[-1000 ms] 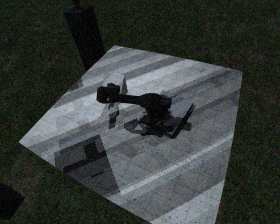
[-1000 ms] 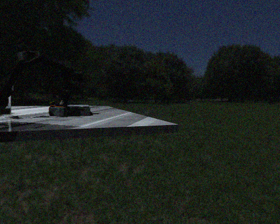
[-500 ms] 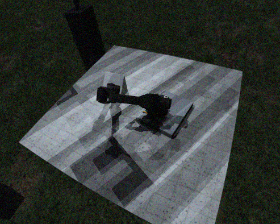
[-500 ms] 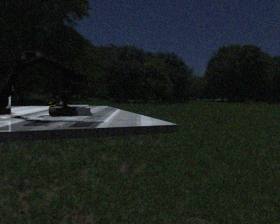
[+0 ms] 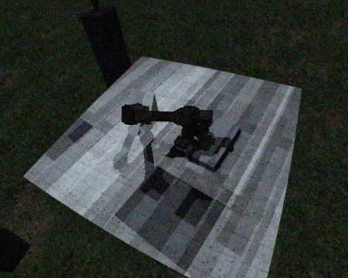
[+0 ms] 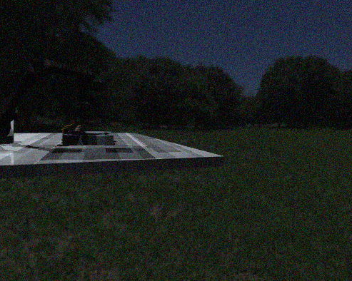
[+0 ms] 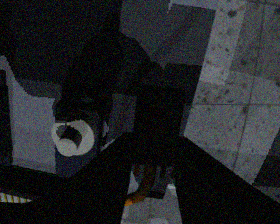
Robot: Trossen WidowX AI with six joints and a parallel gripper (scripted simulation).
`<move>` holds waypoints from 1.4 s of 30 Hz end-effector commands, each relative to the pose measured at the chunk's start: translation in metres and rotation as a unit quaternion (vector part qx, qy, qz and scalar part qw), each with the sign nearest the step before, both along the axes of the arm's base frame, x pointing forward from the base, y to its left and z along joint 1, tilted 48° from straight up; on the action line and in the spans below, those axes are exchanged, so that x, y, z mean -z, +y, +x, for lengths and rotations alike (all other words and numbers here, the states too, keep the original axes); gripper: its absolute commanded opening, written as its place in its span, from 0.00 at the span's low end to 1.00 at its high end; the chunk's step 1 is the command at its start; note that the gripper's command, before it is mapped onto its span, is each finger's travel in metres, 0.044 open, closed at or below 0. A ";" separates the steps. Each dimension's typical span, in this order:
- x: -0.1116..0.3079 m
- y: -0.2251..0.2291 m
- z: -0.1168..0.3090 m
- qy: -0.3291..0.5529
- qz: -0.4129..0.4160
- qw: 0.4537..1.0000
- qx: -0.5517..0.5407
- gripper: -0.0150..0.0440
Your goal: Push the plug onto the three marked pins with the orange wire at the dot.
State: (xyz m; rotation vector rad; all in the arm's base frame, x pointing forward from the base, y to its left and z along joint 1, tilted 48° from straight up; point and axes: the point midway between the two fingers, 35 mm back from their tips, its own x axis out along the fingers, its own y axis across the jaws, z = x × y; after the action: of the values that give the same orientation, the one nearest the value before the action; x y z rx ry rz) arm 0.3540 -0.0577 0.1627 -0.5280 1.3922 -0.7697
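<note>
The scene is dark. My gripper is low beside the holder and shut on the plug, a dark block that hardly stands out from the fingers in the wrist view. The orange wire of its lead runs out below, between the fingers; in the exterior view the lead arches over the left end of the holder. The dark printed holder stands on the table. The pins, the coloured band with its dot and the plug's holes cannot be made out.
A white round part on a dark mount is left of the fingers in the wrist view. A small yellow and white striped strip shows at its lower left edge. The arm reaches over the table and casts shadows.
</note>
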 end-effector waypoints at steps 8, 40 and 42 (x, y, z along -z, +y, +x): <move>0.052 0.058 -0.016 -0.003 0.018 1.000 0.003 0.25; 0.168 0.138 -0.122 -0.021 0.006 0.999 0.028 0.25; 0.175 0.131 -0.122 -0.021 0.006 0.999 0.028 0.25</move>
State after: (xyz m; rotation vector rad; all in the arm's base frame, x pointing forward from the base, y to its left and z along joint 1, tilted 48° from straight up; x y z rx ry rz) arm 0.2334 0.0834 -0.0022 -0.4535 1.3713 -0.8080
